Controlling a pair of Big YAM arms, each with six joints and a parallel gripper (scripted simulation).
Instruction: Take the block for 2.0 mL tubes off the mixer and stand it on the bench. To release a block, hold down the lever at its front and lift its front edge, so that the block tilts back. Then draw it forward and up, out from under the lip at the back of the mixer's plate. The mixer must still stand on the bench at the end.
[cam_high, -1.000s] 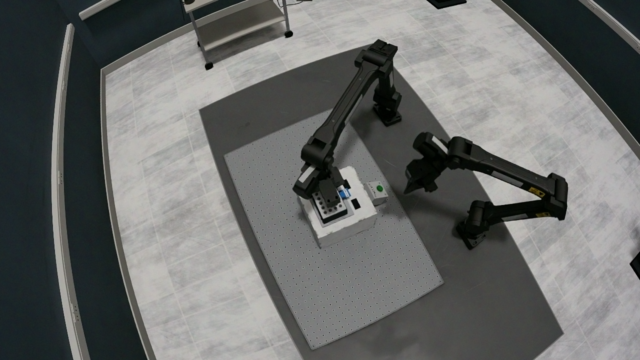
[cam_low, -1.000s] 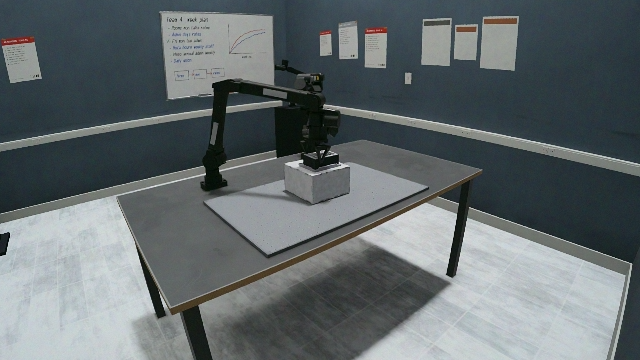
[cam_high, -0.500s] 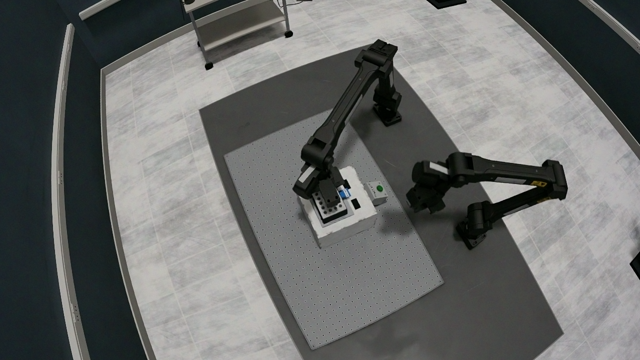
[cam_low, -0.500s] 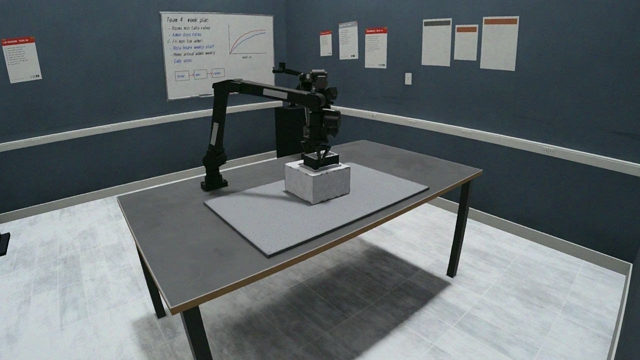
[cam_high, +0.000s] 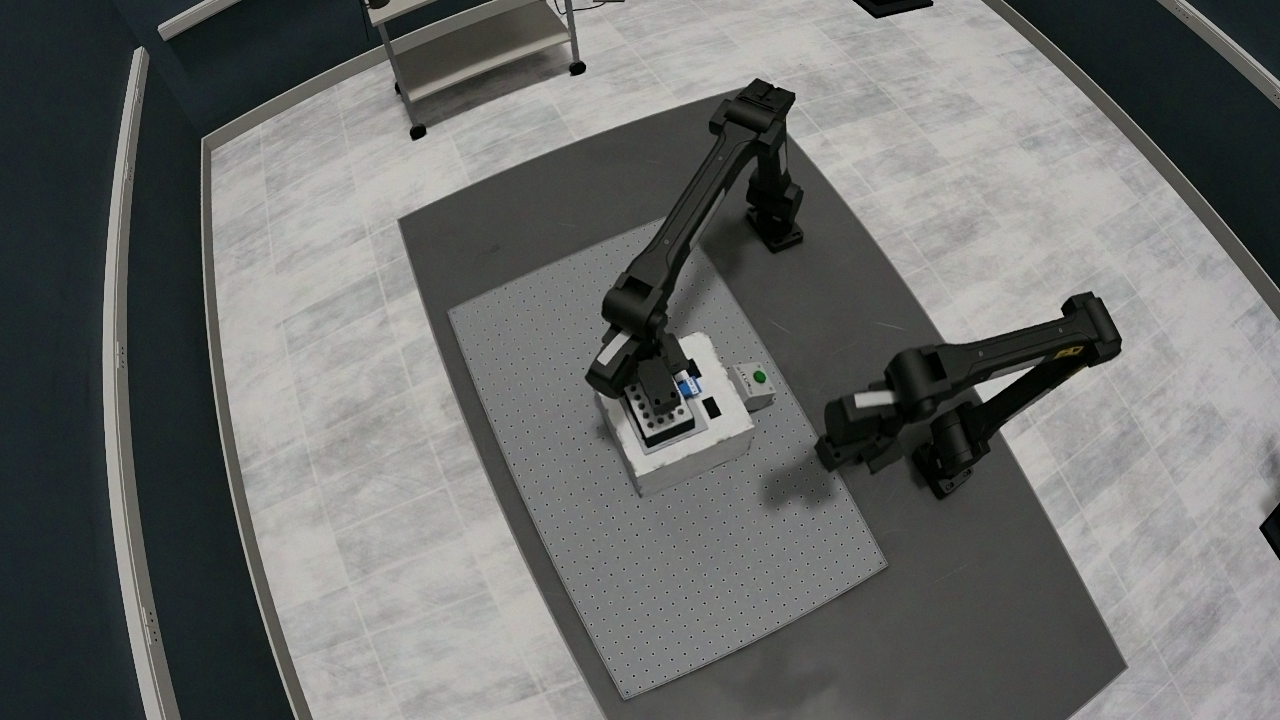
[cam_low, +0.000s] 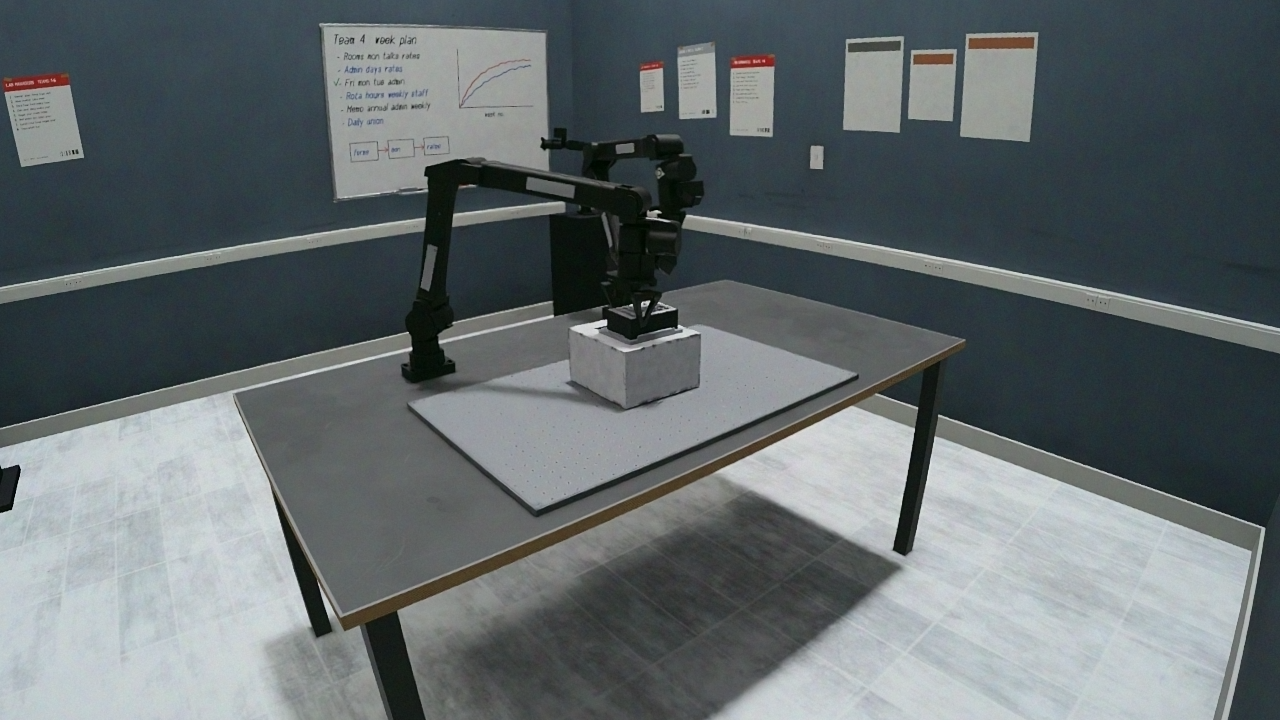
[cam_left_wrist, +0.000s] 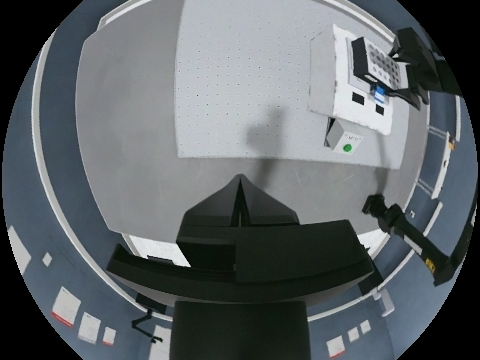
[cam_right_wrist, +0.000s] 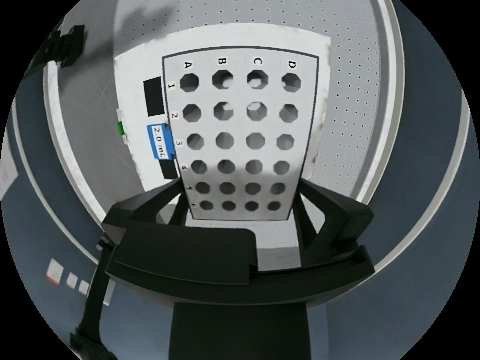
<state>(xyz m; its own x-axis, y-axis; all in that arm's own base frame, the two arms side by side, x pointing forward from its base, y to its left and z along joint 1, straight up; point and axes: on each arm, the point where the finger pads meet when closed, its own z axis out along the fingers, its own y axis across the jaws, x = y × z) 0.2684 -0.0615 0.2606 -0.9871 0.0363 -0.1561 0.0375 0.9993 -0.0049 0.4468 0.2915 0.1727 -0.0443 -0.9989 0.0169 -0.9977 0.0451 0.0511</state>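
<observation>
The white mixer (cam_high: 689, 452) (cam_low: 635, 362) (cam_left_wrist: 325, 80) (cam_right_wrist: 135, 75) stands on the perforated board. The dark block for 2.0 mL tubes (cam_high: 660, 414) (cam_low: 640, 319) (cam_left_wrist: 380, 64) (cam_right_wrist: 240, 135), with its grid of round holes, sits on the mixer's top. A blue "2.0 mL" tab (cam_high: 687, 386) (cam_left_wrist: 379, 93) (cam_right_wrist: 160, 142) is at one side of the block. My right gripper (cam_high: 657, 394) (cam_low: 640, 308) (cam_right_wrist: 240, 180) reaches down from above, with its fingers shut on the block's two opposite sides. My left gripper (cam_high: 821, 456) (cam_left_wrist: 240, 180) is shut and empty, hanging in the air beyond the board's edge, away from the mixer.
A small grey box with a green button (cam_high: 751, 383) (cam_left_wrist: 345, 140) sits against the mixer's side. The grey perforated board (cam_high: 698, 573) (cam_low: 537, 438) lies on the dark table (cam_high: 939, 582) (cam_low: 375, 501). A wheeled cart (cam_high: 483, 44) stands on the floor beyond the table.
</observation>
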